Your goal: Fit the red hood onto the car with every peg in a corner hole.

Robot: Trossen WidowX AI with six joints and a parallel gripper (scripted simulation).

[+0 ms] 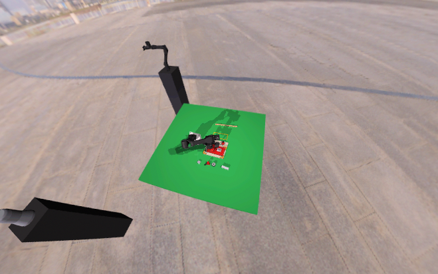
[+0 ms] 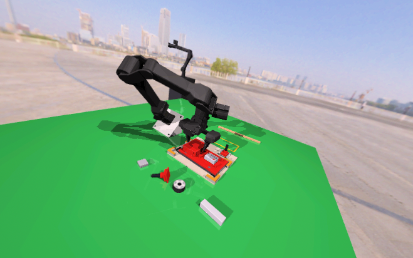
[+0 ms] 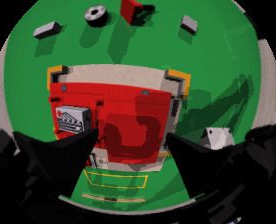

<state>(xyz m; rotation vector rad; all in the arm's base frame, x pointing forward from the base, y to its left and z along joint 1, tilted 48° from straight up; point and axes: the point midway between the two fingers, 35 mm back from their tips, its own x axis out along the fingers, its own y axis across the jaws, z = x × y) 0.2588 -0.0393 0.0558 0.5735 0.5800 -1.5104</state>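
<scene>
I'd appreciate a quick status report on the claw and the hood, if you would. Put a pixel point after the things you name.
Claw (image 2: pixel 196 145) (image 3: pixel 133 133) open, nothing held. Hood (image 2: pixel 195 146) (image 3: pixel 134 131) on the car, seating unconfirmed. Claw's fingers straddling it, close.

Top view: camera stood high and far back, looking steeply down across the whole green table (image 1: pixel 193 183) (image 2: pixel 104 198) (image 3: pixel 209 55), horizon tilted in the upper left corner. Exterior view: nearer, raised beyond a table side, facing obliquely down over the car (image 1: pixel 216 150) (image 2: pixel 201 159) toward the skyline. Wrist view: closest, looking down between the gripper's fingers. Top and exterior shared the arm (image 1: pixel 200 141) (image 2: pixel 172 79) and car.
</scene>
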